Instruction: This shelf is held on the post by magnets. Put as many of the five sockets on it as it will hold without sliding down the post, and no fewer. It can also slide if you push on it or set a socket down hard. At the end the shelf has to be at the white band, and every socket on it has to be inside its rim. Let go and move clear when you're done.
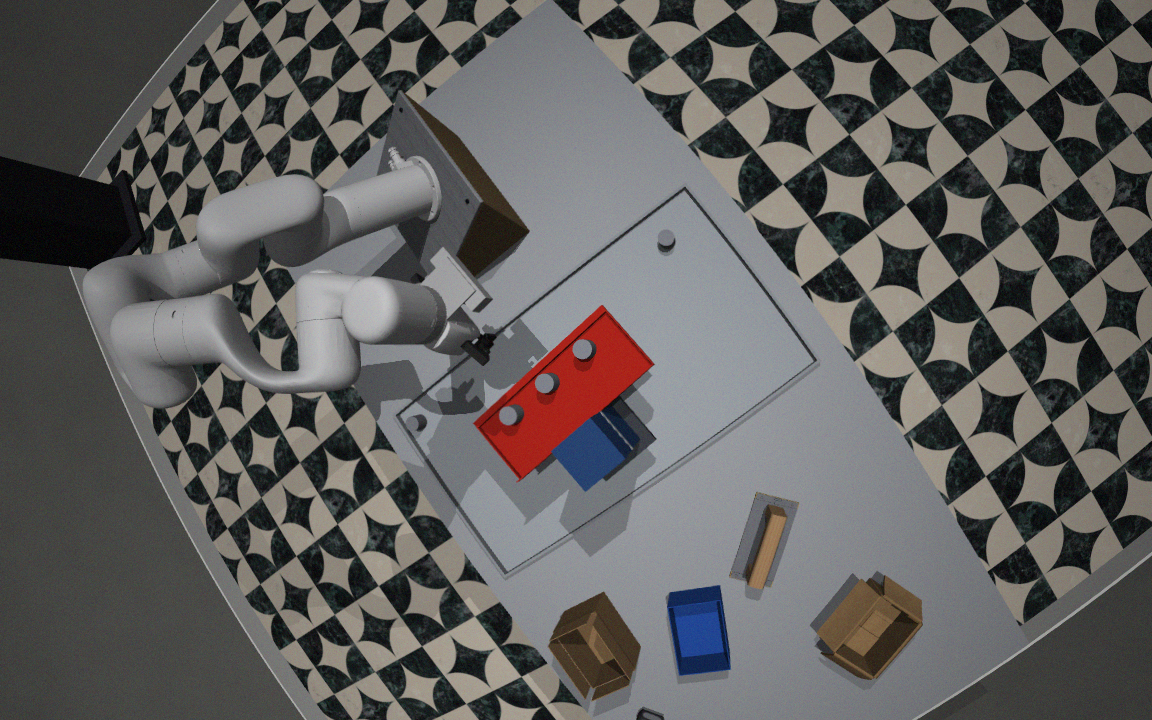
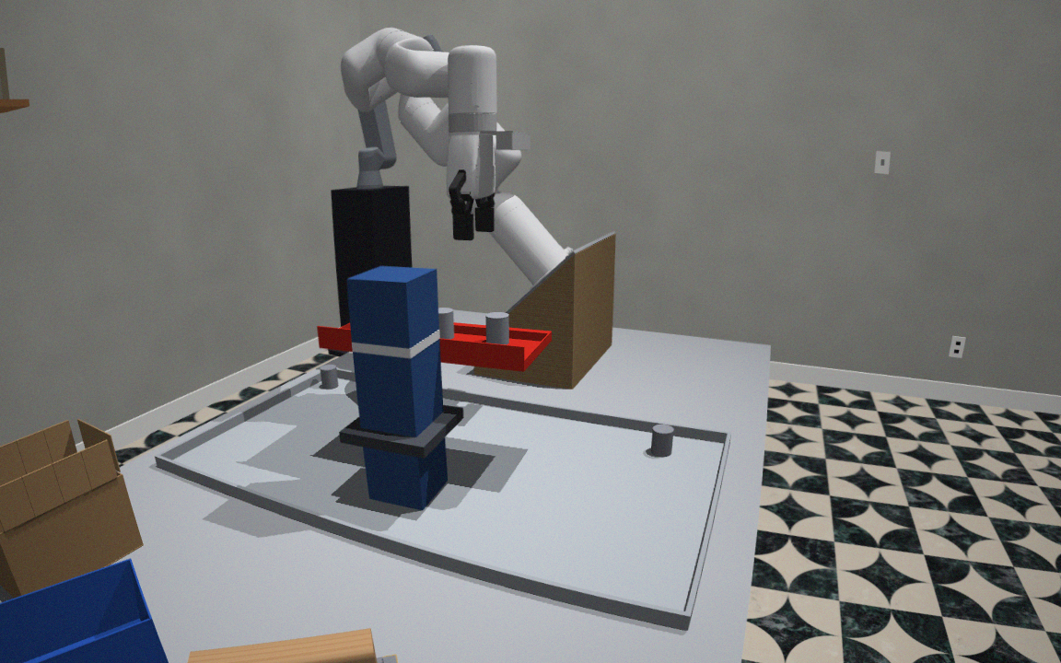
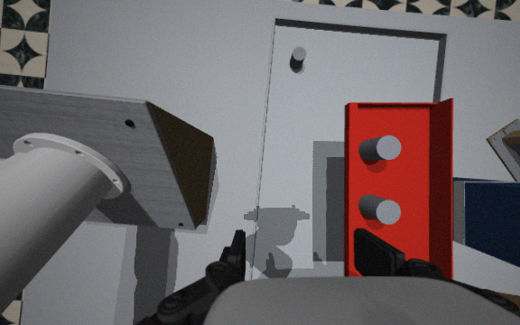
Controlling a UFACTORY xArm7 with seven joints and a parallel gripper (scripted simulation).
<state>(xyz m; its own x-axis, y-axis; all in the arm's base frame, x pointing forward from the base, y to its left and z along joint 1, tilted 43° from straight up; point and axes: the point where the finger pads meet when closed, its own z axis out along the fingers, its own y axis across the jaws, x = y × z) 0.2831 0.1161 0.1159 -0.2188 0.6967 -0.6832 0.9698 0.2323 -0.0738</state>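
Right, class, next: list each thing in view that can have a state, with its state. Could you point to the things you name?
Gripper (image 1: 481, 345) (image 2: 473, 224) (image 3: 299, 247): open, nothing held.
Red shelf (image 1: 602, 376) (image 2: 481, 354) (image 3: 409, 176): level with white band (image 2: 381, 349), bearing three upright sockets.
Two other sockets: upright, off the shelf.
Blue bin (image 1: 699, 631) (image 2: 56, 614): open-topped.
Cardboard boxes: flaps open.

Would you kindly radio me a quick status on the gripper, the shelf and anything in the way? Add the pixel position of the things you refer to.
Gripper (image 1: 480, 346) (image 2: 473, 224) (image 3: 299, 247) open, nothing held. Red shelf (image 1: 602, 380) (image 2: 481, 354) (image 3: 411, 181) level with white band (image 2: 383, 349), three sockets inside rim. Nothing seen blocking.
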